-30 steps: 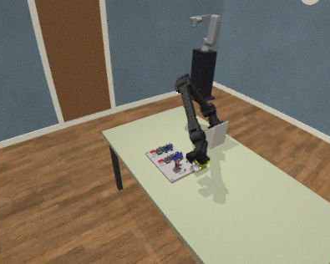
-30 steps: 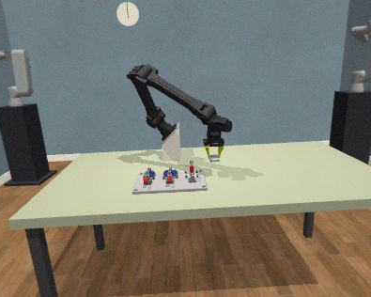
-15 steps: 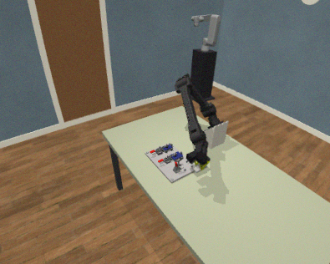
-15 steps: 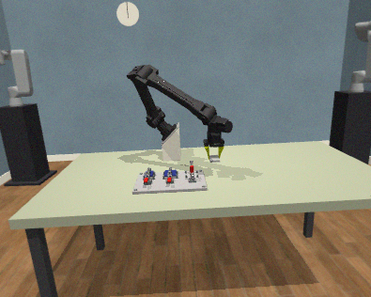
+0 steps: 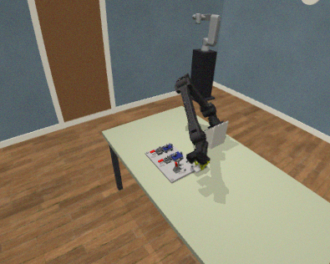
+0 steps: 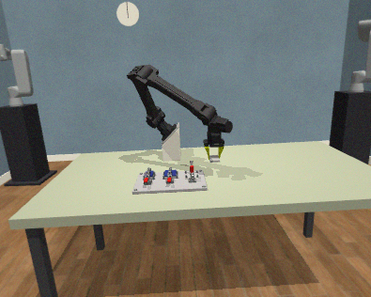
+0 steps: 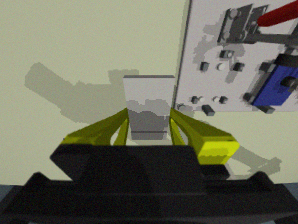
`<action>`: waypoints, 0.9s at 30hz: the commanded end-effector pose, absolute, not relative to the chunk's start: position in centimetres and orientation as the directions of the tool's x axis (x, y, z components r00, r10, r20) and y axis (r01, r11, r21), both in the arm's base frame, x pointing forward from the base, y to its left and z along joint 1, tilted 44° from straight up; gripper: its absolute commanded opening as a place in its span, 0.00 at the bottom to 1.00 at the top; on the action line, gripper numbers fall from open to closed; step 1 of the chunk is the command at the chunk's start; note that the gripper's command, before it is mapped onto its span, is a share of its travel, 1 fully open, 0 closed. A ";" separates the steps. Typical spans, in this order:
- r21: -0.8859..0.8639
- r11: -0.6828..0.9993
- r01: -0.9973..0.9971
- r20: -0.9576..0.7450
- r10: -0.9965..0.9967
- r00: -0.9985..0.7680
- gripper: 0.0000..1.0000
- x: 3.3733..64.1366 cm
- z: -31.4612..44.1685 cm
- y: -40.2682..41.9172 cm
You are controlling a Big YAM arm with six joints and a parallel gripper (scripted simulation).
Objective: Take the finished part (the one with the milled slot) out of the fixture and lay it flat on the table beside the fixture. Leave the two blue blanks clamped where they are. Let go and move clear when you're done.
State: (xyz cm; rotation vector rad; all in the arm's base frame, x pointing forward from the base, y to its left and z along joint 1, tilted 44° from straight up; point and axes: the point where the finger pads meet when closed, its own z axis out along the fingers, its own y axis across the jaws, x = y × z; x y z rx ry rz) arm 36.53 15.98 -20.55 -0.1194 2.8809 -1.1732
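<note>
Beside the fixture (image 5: 171,180) (image 6: 168,190) (image 7: 240,102), inward of the table's (image 5: 256,209) (image 6: 288,188) (image 7: 90,30) long edge, the pincer (image 5: 202,165) (image 6: 214,154) (image 7: 149,111) grips the finished part (image 5: 196,169) (image 6: 214,160) (image 7: 148,95), presumably to lay it flat.

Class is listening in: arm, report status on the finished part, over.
Hand shut on finished part. Part held beside the fixture, not yet released. Nothing visibly blocking table below.

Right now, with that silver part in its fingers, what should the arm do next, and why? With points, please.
Probably lower the silver rectangular metal part (image 6: 214,159) (image 7: 149,97) straight down and then let go. The yellow fingers (image 6: 221,153) grip it beside the pale grey fixture plate (image 5: 171,180) (image 6: 170,190) (image 7: 200,30), and in the wrist view it hangs over bare green tabletop (image 5: 256,200) (image 6: 279,188) (image 7: 90,30).
</note>
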 end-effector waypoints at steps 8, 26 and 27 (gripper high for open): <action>-0.700 0.711 -0.065 0.005 -0.086 -0.996 0.00 36.4 -21.2 16.5; -0.702 0.709 -0.069 0.011 -0.086 -0.996 0.00 36.2 -21.2 16.3; -0.702 0.709 -0.069 0.011 -0.086 -0.996 0.00 36.2 -21.2 16.3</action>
